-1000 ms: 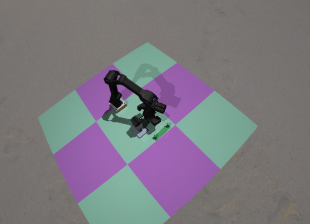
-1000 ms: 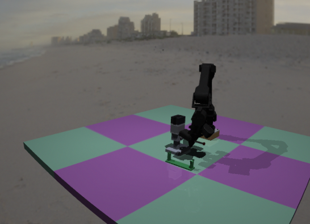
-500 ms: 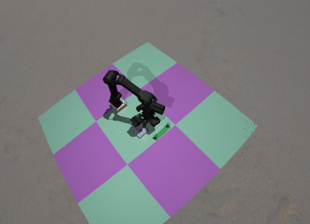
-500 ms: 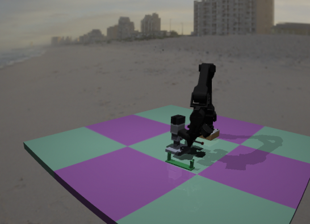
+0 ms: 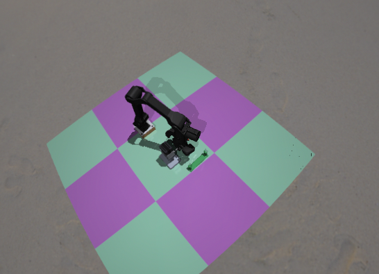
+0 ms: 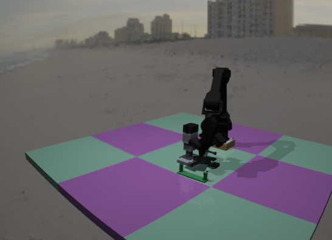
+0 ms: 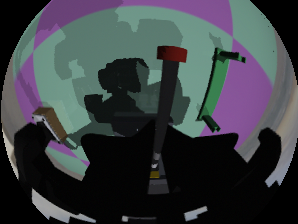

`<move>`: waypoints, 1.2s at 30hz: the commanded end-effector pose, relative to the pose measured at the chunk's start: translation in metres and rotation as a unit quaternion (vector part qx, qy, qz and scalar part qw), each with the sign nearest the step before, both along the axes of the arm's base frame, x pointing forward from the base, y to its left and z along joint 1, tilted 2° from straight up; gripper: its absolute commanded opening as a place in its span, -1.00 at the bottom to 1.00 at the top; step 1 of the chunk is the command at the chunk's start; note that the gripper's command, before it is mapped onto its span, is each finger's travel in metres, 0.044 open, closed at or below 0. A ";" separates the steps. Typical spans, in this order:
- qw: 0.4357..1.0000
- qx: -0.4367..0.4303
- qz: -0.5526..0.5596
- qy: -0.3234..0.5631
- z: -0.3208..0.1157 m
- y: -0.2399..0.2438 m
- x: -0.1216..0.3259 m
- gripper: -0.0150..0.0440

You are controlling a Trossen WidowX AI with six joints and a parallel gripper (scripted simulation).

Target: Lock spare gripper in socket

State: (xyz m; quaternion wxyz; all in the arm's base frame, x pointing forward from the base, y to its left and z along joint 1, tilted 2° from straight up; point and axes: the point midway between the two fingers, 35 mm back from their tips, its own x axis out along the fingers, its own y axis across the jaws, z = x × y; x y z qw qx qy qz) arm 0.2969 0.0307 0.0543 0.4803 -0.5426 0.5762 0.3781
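Note:
My gripper (image 5: 179,147) (image 6: 201,154) (image 7: 155,123) is shut on the lock pin, low beside the mount. The pin, a dark rod, has a red head (image 5: 187,139) (image 6: 214,153) (image 7: 172,53) that sticks out on the side away from the mount. The mount's pale grey base (image 5: 172,162) (image 6: 186,160) stands on the mat. Above it rises an upright grey body with a black block (image 5: 166,148) (image 6: 190,128) on top, which looks like the spare gripper in the socket. The fingers hide the pin's far part, so I cannot tell whether its tip is in the socket.
A green stand with a short post at each end, the holder (image 5: 198,161) (image 6: 193,175) (image 7: 216,82), lies close in front of the mount. A brown and white block (image 5: 149,131) (image 6: 225,144) (image 7: 51,123) is at the arm's foot. The mat (image 5: 215,211) is chequered green and purple.

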 end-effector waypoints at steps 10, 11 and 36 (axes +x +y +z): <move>1.000 -0.002 0.001 -0.001 -0.001 -0.008 -0.002 -0.49; 1.000 -0.002 0.001 -0.001 -0.001 -0.009 -0.002 -0.49; 1.000 -0.003 0.002 -0.007 -0.001 -0.023 -0.004 -0.49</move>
